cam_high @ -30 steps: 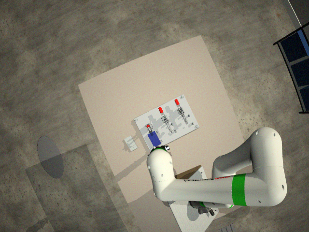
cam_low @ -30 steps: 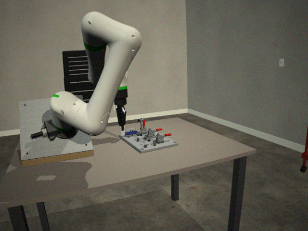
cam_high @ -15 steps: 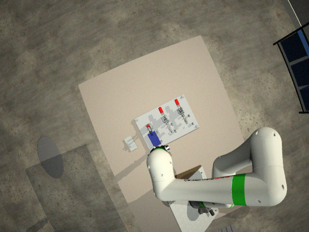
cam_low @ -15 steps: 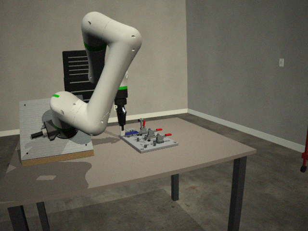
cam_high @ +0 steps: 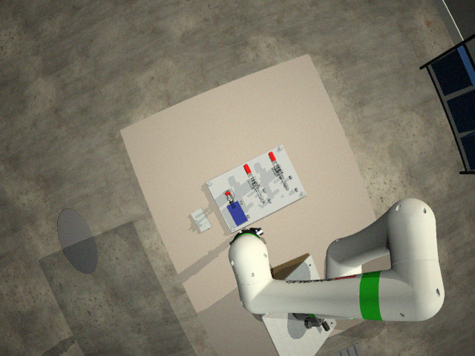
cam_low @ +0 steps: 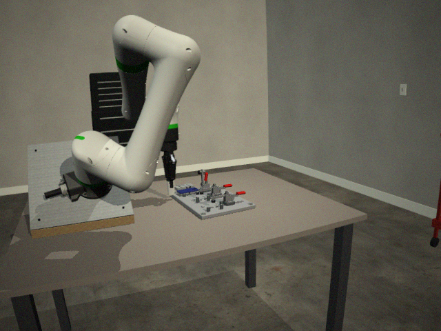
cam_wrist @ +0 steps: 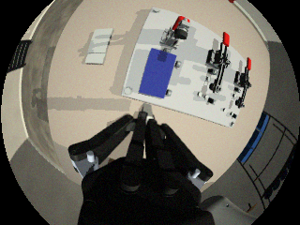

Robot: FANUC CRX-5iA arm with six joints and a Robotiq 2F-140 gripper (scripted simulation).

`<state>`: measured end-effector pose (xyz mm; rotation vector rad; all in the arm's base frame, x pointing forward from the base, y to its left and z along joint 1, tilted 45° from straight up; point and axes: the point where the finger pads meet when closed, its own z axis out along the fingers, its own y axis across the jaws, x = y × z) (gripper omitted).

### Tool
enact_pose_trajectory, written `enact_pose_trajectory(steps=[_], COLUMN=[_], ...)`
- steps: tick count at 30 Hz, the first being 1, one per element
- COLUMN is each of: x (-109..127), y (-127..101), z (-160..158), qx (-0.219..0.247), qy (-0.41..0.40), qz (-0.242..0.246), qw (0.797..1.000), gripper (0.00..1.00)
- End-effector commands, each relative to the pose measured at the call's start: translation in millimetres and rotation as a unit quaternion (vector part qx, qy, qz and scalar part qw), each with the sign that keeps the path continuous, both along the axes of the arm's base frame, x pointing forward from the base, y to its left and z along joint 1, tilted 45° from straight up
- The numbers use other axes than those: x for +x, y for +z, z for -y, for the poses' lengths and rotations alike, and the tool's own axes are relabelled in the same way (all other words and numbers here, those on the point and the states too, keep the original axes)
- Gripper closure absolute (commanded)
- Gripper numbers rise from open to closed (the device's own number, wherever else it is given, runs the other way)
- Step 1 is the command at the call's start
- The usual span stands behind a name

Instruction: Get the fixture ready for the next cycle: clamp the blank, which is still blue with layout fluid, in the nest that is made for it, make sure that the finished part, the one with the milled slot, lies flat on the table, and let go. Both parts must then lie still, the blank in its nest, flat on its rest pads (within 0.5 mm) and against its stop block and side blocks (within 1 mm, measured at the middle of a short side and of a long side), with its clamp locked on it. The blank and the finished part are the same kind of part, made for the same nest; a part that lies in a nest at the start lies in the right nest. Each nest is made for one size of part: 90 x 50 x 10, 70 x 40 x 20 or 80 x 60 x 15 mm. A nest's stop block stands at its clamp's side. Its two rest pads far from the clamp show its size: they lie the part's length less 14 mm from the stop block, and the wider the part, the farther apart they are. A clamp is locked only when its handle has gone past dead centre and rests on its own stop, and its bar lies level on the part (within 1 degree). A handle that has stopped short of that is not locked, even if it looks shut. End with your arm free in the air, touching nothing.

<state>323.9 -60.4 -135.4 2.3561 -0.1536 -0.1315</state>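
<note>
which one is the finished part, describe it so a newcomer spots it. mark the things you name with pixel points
On the beige table (cam_high: 245, 110) (cam_low: 284, 214) (cam_wrist: 70, 84), find the light grey fixture plate (cam_high: 220, 191) (cam_low: 227, 212) (cam_wrist: 187, 98). Beside its blue-part end lies the finished part (cam_high: 205, 225) (cam_wrist: 99, 42): pale, grooved across, unlike the plain blue blank (cam_high: 237, 213) (cam_low: 187, 190) (cam_wrist: 157, 75).

1. The gripper (cam_high: 257, 231) (cam_low: 171, 188) (cam_wrist: 145, 110) has shifted slightly back from the blank (cam_high: 237, 213) (cam_low: 187, 190) (cam_wrist: 157, 73), toward the arm's base (cam_low: 96, 190).
2. The arm's elbow (cam_high: 415, 297) (cam_low: 133, 32) and wrist (cam_high: 249, 254) have moved slightly with it.
</note>
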Motion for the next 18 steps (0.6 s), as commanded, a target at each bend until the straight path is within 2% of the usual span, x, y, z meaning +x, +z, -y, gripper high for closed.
enact_pose_trajectory(steps=[1, 5, 13, 18], x=[0.1, 0.8, 5.4, 5.7], y=[0.0, 3.5, 26.7, 28.3], z=[-0.3, -3.7, -26.4, -28.0], qx=[0.000, 0.000, 0.000, 0.000], qy=[0.000, 0.000, 0.000, 0.000], qz=[0.000, 0.000, 0.000, 0.000], qw=[1.000, 1.000, 1.000, 1.000], gripper=[1.00, 1.00, 1.00, 1.00])
